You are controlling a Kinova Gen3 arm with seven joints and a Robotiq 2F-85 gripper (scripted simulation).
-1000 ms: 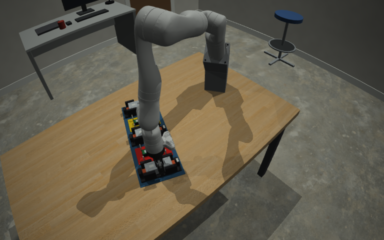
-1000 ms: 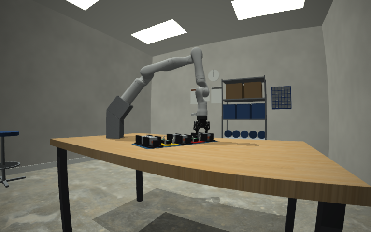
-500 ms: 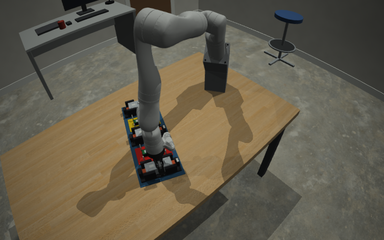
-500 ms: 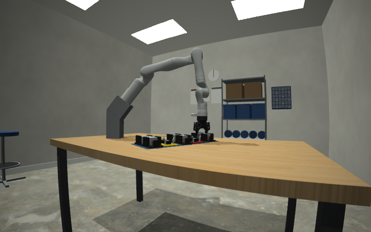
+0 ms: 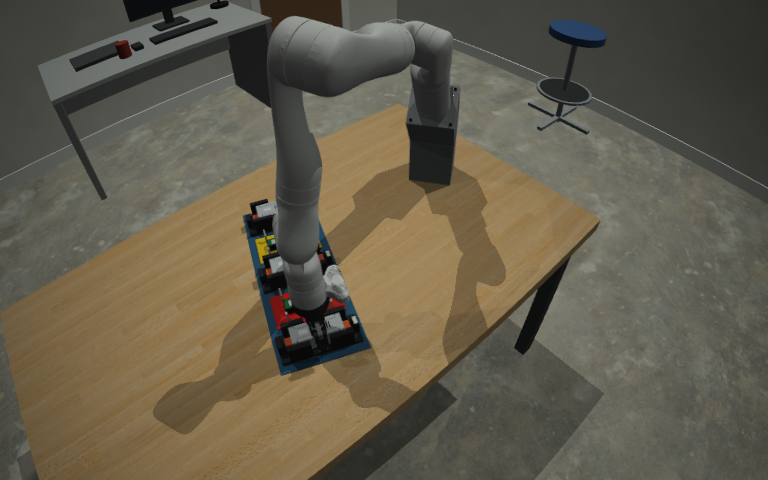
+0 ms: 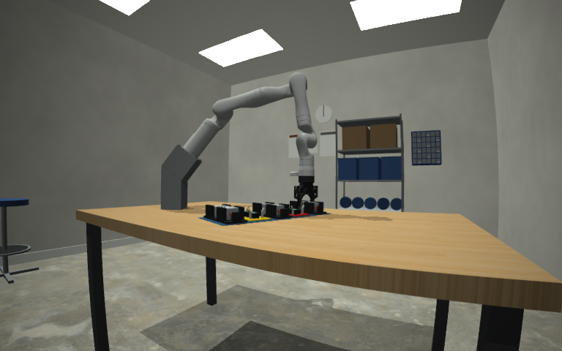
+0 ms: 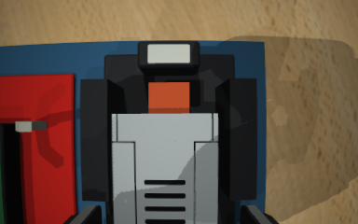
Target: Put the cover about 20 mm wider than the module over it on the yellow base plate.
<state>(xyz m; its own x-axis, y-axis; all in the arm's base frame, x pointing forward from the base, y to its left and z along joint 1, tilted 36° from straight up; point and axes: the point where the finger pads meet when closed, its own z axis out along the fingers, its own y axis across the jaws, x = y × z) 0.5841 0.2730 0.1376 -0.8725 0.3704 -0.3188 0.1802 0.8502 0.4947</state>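
Wooden tabletop (image 5: 464,237) is seen beneath; the grey cover (image 7: 164,163) in its black holder (image 7: 95,140) is straddled between the unclenched fingers, nothing grasped.

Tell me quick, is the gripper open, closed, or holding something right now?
Gripper: open, jaws partly narrowed, straddling the grey cover in its holder; holding nothing yet.

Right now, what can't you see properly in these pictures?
- Module on the yellow plate: top view, the arm covers most of it.
- Middle cover: top view, half behind the arm.
- Hand: wrist view, only the fingertips show at the bottom edge, so contact with the grey cover is unclear.
- Cover widths: exterior view, holders too small to compare.
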